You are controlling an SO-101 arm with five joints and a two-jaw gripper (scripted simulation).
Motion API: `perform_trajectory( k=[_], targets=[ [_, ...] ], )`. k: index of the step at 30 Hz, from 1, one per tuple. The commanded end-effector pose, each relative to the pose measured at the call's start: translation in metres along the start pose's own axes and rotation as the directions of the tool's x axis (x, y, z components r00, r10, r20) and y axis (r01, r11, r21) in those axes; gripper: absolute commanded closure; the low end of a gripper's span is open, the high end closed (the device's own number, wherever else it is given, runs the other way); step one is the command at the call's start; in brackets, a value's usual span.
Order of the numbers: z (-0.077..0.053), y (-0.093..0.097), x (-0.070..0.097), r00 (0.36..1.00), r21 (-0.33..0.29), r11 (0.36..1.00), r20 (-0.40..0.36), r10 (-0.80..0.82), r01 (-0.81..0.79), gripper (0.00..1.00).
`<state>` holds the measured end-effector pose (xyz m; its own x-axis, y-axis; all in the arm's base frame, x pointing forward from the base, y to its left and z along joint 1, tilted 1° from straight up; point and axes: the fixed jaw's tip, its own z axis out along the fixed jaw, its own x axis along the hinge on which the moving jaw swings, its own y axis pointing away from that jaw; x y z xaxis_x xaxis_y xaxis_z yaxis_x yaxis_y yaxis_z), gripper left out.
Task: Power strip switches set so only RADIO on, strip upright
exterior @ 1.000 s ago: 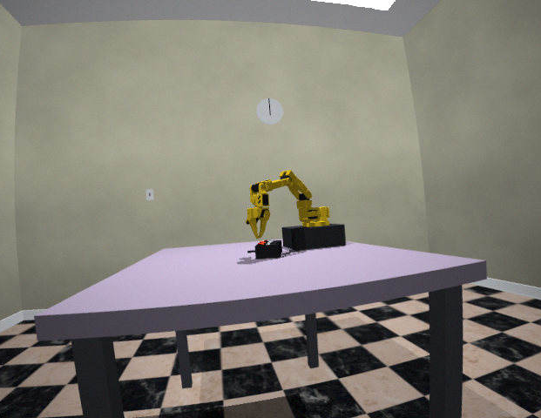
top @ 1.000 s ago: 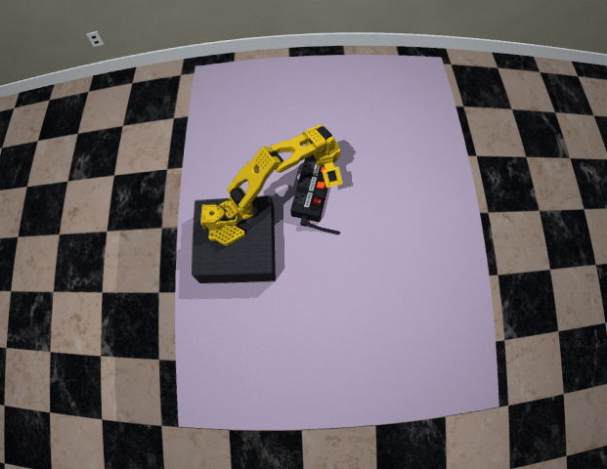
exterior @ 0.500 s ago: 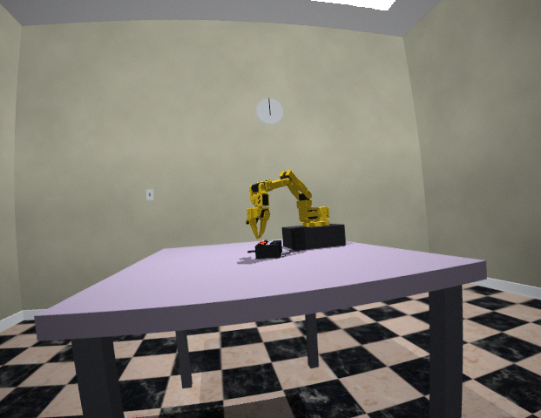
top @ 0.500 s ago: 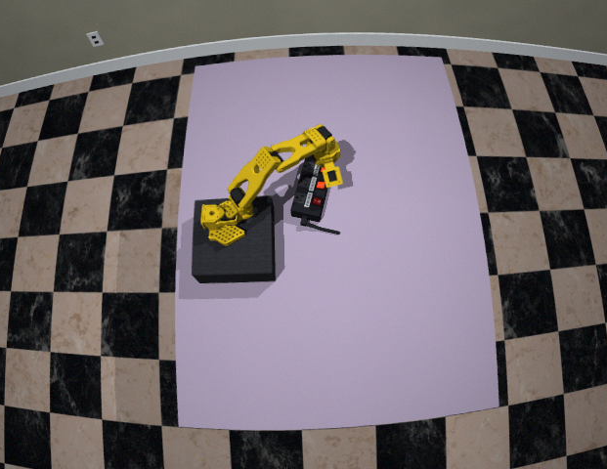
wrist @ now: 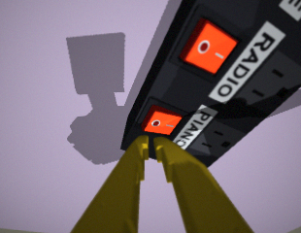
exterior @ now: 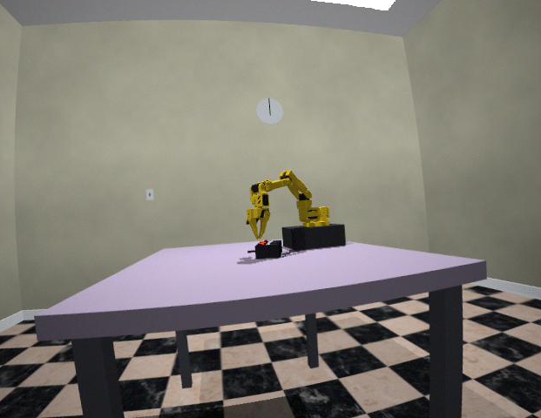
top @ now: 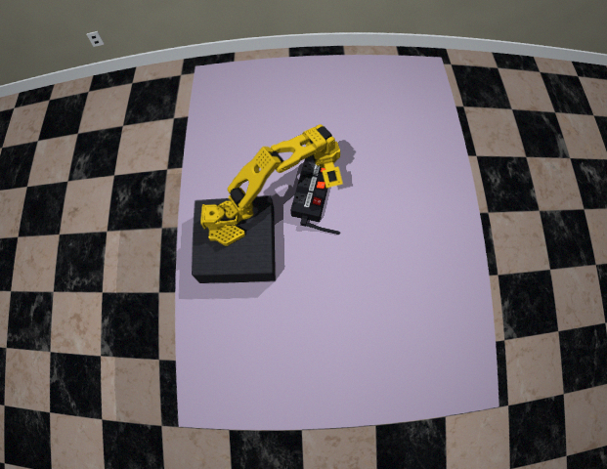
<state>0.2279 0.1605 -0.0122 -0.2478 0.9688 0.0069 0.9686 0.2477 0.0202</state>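
Note:
A black power strip (top: 309, 193) lies face up on the lilac table, just right of the arm's black base. In the wrist view its red RADIO switch (wrist: 209, 46) and red PIANO switch (wrist: 160, 121) both glow bright red. Another label at the top right is cut off. My gripper (wrist: 151, 142) is shut and empty, with its tips at the near edge of the PIANO switch at the strip's end. In the exterior view the gripper (exterior: 258, 233) points down just above the strip (exterior: 267, 248).
The arm's black base block (top: 235, 242) stands left of the strip. The strip's short black cord (top: 321, 229) sticks out toward the front right. The table edge is far off on all sides.

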Motion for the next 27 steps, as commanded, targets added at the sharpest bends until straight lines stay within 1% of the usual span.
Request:
perform_trajectory(
  k=[1, 15, 27],
  targets=[
    [0.0037, -0.0014, 0.0012, 1.0, 0.008, 1.0, 0.002, -0.01, 0.01, 1.0],
    [0.0087, -0.0015, 0.0013, 1.0, 0.008, 1.0, 0.002, -0.01, 0.01, 1.0],
    [0.0095, -0.0016, 0.0012, 1.0, 0.008, 1.0, 0.002, -0.01, 0.01, 1.0]
  ],
)
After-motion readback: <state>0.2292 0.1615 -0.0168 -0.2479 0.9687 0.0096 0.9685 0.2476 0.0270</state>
